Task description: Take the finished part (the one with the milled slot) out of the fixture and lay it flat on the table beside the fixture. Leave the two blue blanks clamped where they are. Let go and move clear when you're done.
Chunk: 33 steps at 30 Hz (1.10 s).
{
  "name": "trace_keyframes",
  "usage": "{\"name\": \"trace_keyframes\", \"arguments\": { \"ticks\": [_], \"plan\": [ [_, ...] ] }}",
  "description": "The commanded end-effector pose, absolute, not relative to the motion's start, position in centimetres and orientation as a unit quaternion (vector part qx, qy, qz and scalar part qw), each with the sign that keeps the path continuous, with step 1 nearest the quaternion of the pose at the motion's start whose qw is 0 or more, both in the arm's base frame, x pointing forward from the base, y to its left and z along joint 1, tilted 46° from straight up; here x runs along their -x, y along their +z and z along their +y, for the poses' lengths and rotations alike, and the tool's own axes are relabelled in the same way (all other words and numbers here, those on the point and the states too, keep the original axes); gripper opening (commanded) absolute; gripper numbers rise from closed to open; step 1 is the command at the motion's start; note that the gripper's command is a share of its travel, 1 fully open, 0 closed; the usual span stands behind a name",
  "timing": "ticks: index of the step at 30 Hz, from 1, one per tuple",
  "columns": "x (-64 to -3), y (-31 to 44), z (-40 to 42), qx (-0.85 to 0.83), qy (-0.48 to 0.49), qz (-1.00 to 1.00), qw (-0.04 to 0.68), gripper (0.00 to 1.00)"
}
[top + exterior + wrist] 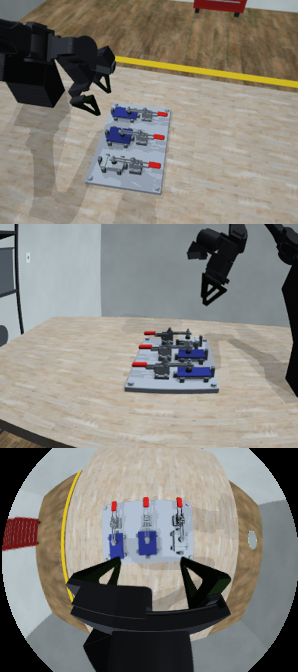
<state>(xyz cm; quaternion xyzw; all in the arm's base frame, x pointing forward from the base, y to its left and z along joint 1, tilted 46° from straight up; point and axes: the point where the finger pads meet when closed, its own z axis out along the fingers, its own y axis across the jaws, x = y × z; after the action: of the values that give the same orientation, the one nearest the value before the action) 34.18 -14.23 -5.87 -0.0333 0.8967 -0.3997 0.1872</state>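
Note:
A grey fixture plate (pixel 127 184) (pixel 170 385) (pixel 131 520) lies on the wooden table and carries three toggle clamps with red handles. Two blue blanks (pixel 123 112) (pixel 119 134) (pixel 191 353) (pixel 193 371) (pixel 115 544) (pixel 147 543) sit clamped in two rows. The grey finished part (pixel 113 165) (pixel 186 340) (pixel 176 540) sits clamped in the third row, at the end of the plate. My gripper (pixel 96 94) (pixel 211 294) (pixel 150 559) is open and empty. It hangs well above the table, off the plate's blank end, and touches nothing.
The arm's black base (pixel 31 77) stands at the table's left side. A yellow floor line (pixel 208 72) and a red cabinet (pixel 220 5) lie beyond the table. A dark shelf (pixel 15 282) stands off to one side.

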Motion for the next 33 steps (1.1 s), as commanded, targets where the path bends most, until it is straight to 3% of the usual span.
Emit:
{"name": "trace_keyframes", "arguments": {
  "ticks": [1, 24, 27, 33],
  "plan": [
    [-36.1, -5.2, -15.3, 0.003, -0.397, 0.900, 0.181, 1.00],
    [-36.4, -5.7, -14.1, 0.019, -0.394, 0.900, 0.185, 1.00],
    [-37.6, -3.8, -16.9, -0.016, -0.397, 0.908, 0.130, 1.00],
    [-36.3, -5.5, -15.4, 0.011, -0.391, 0.914, 0.112, 1.00]
  ]
}}
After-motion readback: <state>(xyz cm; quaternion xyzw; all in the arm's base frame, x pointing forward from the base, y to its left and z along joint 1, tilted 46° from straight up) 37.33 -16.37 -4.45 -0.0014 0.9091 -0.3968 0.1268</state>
